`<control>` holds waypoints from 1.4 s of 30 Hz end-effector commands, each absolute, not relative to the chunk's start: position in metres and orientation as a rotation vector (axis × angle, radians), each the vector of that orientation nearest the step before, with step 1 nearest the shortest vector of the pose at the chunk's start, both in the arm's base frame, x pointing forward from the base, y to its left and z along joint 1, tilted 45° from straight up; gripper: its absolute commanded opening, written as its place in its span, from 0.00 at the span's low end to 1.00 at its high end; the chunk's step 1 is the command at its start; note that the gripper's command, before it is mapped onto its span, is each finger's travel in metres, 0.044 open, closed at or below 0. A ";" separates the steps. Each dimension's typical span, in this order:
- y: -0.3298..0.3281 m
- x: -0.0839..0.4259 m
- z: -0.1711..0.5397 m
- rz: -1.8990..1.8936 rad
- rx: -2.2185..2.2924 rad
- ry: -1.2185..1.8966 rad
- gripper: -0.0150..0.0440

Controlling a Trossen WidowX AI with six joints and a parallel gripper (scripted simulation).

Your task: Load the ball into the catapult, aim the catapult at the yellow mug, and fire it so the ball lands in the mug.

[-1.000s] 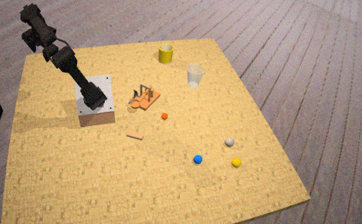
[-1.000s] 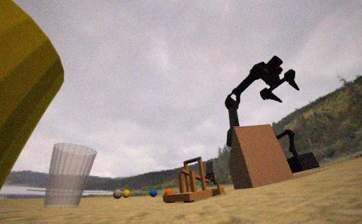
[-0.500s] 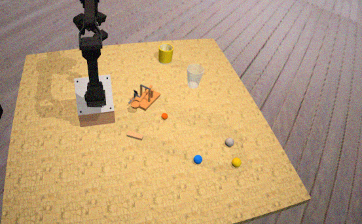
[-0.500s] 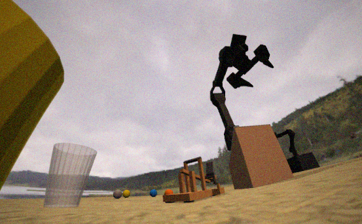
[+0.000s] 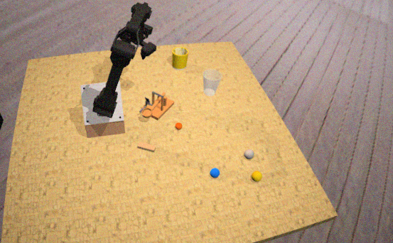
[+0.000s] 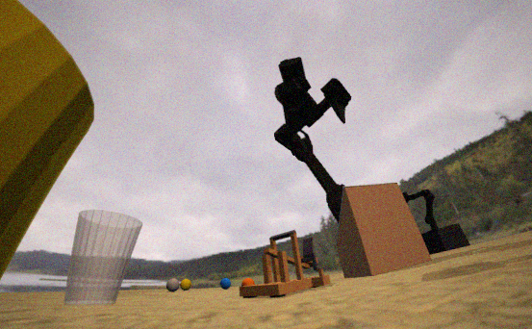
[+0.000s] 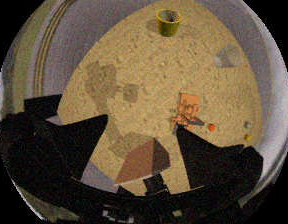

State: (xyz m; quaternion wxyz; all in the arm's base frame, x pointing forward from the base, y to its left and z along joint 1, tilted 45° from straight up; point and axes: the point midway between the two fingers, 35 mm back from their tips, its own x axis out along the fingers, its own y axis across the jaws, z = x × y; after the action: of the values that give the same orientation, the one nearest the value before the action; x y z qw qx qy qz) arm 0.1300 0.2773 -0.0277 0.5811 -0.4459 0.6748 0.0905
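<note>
The small wooden catapult point(image 5: 158, 105) point(image 6: 281, 271) point(image 7: 187, 112) stands near the table's middle, right of the arm's base block point(image 5: 104, 122) point(image 6: 377, 231). Its spoon end points toward the base. An orange ball point(image 5: 178, 126) point(image 6: 247, 282) point(image 7: 211, 125) lies on the table just in front of the catapult. The yellow mug point(image 5: 180, 57) point(image 6: 16, 144) point(image 7: 169, 22) stands upright at the far edge. My gripper point(image 5: 145, 52) point(image 6: 341, 111) is open and empty, raised high above the table between the base and the mug, far from the ball and the catapult.
A clear cup point(image 5: 212, 82) point(image 6: 100, 257) point(image 7: 224, 59) stands right of the mug. A small wooden block point(image 5: 146, 146) lies in front of the base. Grey point(image 5: 249, 153) point(image 6: 172, 284), blue point(image 5: 214, 173) point(image 6: 225, 283) and yellow point(image 5: 256, 175) point(image 6: 186, 284) balls lie at the near right.
</note>
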 end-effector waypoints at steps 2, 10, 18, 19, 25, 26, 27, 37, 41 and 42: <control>0.225 0.202 -0.041 0.151 -1.149 1.570 1.00; 0.147 0.270 -0.047 0.083 -1.293 1.599 1.00; 0.120 0.270 -0.073 0.082 -1.294 1.599 1.00; 0.115 0.271 -0.079 0.081 -1.295 1.599 1.00; 0.112 0.271 -0.081 0.081 -1.295 1.599 1.00; 0.111 0.271 -0.082 0.081 -1.295 1.599 1.00; 0.110 0.272 -0.083 0.081 -1.295 1.599 1.00; 0.099 0.274 -0.095 0.081 -1.295 1.599 1.00; 0.095 0.274 -0.100 0.080 -1.295 1.599 1.00; 0.093 0.274 -0.101 0.080 -1.295 1.599 1.00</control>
State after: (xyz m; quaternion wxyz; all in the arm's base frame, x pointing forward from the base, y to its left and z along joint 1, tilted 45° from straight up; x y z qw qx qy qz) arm 0.2759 0.0997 -0.0963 0.5205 -0.5366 0.6634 0.0339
